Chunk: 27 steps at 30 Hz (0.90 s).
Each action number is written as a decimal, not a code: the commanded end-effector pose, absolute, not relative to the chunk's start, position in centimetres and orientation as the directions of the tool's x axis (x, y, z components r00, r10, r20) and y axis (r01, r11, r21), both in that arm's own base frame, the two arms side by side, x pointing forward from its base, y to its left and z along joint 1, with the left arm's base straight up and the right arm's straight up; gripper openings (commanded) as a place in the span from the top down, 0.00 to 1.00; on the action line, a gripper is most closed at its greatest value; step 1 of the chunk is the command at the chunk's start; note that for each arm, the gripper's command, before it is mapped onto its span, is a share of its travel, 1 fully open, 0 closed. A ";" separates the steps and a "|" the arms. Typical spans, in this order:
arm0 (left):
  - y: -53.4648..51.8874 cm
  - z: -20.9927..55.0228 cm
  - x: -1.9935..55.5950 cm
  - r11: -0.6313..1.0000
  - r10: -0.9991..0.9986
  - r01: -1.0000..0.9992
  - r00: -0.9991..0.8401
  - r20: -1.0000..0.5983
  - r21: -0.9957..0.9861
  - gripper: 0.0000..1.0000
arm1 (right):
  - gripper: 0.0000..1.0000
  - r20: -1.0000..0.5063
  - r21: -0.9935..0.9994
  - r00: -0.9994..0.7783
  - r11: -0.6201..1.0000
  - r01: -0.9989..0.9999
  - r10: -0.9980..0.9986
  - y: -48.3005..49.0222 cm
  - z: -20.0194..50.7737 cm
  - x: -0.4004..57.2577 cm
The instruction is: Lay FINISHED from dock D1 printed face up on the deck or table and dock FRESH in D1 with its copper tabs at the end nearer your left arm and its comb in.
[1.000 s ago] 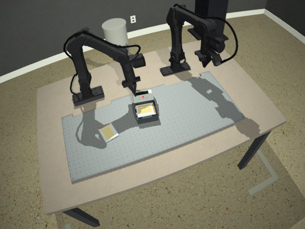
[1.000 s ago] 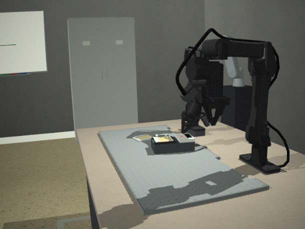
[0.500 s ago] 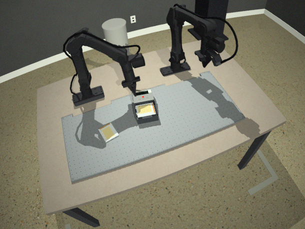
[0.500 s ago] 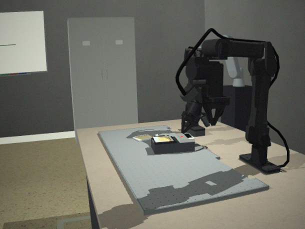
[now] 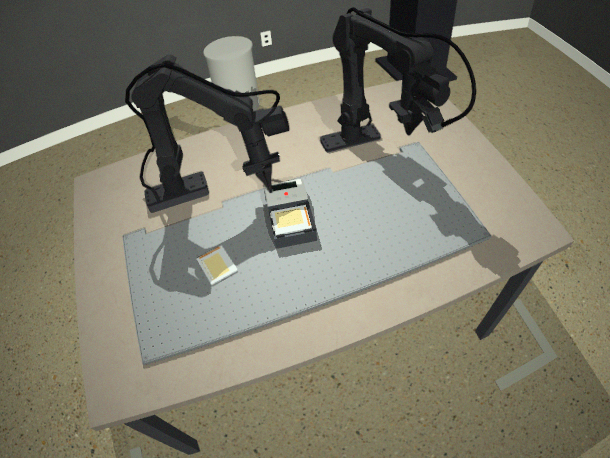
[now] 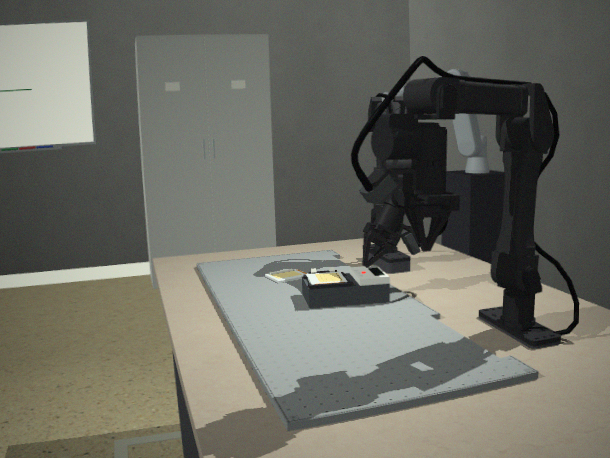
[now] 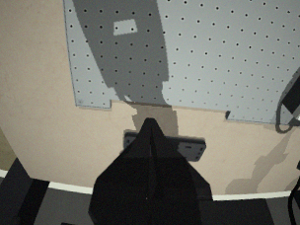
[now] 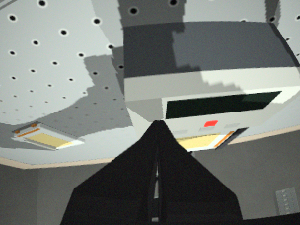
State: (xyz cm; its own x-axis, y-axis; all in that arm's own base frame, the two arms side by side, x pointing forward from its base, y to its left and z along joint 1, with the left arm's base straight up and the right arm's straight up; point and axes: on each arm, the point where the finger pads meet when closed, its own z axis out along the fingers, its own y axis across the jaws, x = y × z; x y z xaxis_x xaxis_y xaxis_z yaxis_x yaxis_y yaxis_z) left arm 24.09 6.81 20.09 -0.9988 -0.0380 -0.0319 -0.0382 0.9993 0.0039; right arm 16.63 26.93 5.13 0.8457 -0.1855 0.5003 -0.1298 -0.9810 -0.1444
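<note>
The dock [image 5: 296,239] [image 6: 345,296] [image 8: 232,46] sits on the deck [image 5: 360,240] [image 6: 345,335] [image 7: 207,54] [image 8: 30,64]. The cassette in its bay, probably FRESH [image 5: 291,219] [image 6: 325,278] [image 8: 199,143], has its orange end to the right in the top view. The other, probably FINISHED [image 5: 216,265] [image 6: 286,275] [image 8: 54,140], lies on the deck to the left, gel side up.

The right gripper [image 5: 271,190] [image 6: 367,264] [image 8: 158,127] is pressed together on nothing, its tips close by the dock's housing; contact can't be told. The left gripper [image 5: 410,133] [image 6: 426,249] [image 7: 149,123] is also closed and empty, well apart to the right.

FRESH should handle as a light, stiff, thin plate, perhaps slick. Small closed tips suit pressing its rim, gently, near the hooks, clear of the gel and the loose comb. Whether every edge is flat is too small to tell. The dock is loose, so a sideways push could slide it; press straight down. If it must be regripped, take the side rims.
</note>
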 end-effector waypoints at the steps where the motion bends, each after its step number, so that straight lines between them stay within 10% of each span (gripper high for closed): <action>1: 7.0 20.7 23.7 0.999 -0.043 -0.043 -0.999 0.000 0.000 1.00 | 1.00 0.358 -0.014 0.927 -0.993 -0.116 -0.114 24.1 0.3 13.0; 27: 7.0 20.7 23.7 0.999 -0.043 -0.043 -0.999 0.000 0.000 1.00 | 1.00 0.358 -0.014 0.927 -0.993 -0.116 -0.114 23.5 -0.4 12.4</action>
State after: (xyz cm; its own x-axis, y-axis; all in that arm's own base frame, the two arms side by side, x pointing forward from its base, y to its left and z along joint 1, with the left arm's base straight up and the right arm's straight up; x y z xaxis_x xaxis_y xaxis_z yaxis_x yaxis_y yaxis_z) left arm 24.09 6.81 20.09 -0.9988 -0.0380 -0.0319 -0.0382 0.9993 0.0039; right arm 16.60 26.90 5.14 0.8305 -0.2059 0.5177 -0.1330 -0.9756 -0.1746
